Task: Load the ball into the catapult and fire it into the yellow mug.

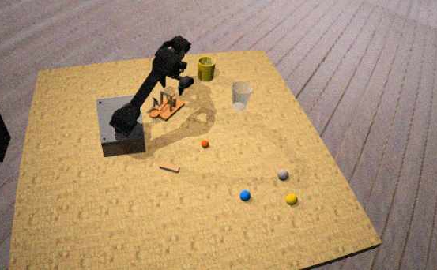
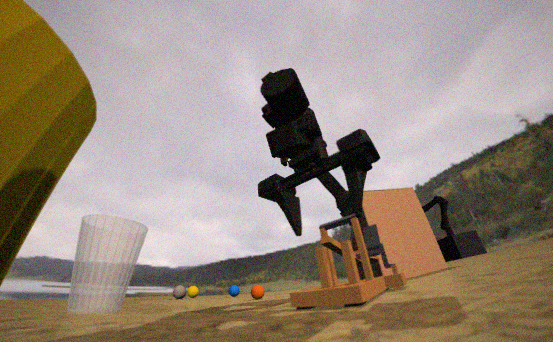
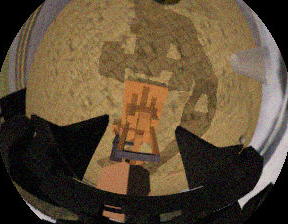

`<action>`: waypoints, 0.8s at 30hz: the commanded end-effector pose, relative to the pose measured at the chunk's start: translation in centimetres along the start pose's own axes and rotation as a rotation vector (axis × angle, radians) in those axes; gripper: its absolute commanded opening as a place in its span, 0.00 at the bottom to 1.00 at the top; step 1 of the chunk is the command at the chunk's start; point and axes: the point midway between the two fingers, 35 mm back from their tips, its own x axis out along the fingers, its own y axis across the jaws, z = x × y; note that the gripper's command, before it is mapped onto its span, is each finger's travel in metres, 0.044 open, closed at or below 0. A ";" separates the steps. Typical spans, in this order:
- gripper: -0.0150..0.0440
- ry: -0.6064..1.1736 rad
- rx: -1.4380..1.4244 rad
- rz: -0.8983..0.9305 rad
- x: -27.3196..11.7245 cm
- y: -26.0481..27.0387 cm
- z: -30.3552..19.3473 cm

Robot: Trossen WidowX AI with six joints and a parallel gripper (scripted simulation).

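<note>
The wooden catapult [image 1: 177, 107] [image 2: 322, 296] [image 3: 160, 92] stands beside the robot's base, its round cup pointing back toward the base. The cup shows no ball in the top view. My gripper [image 1: 172, 90] [image 2: 329, 227] [image 3: 143, 124] is open and empty, above the catapult, with its fingers apart on either side of it in the wrist view. The yellow mug [image 1: 206, 71] [image 2: 17, 125] stands upright at the far edge of the table, beyond the catapult. An orange ball [image 1: 205, 144] [image 2: 257, 292] lies on the table.
A clear ribbed cup [image 1: 241, 95] [image 2: 106, 265] [image 3: 250, 65] stands right of the mug. A blue ball [image 1: 245, 195] [image 2: 234, 290], a yellow ball [image 1: 291, 199] [image 2: 193, 291] and a grey ball [image 1: 283, 174] [image 2: 179, 291] lie farther out. A small flat block [image 1: 169, 167] lies near the base box [image 1: 110, 118].
</note>
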 end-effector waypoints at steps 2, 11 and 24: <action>1.00 -0.023 0.010 0.006 -4.4 0.0 0.0; 1.00 -0.021 0.004 0.002 -3.7 0.0 -0.3; 1.00 -0.021 0.004 0.000 1.2 0.0 -0.2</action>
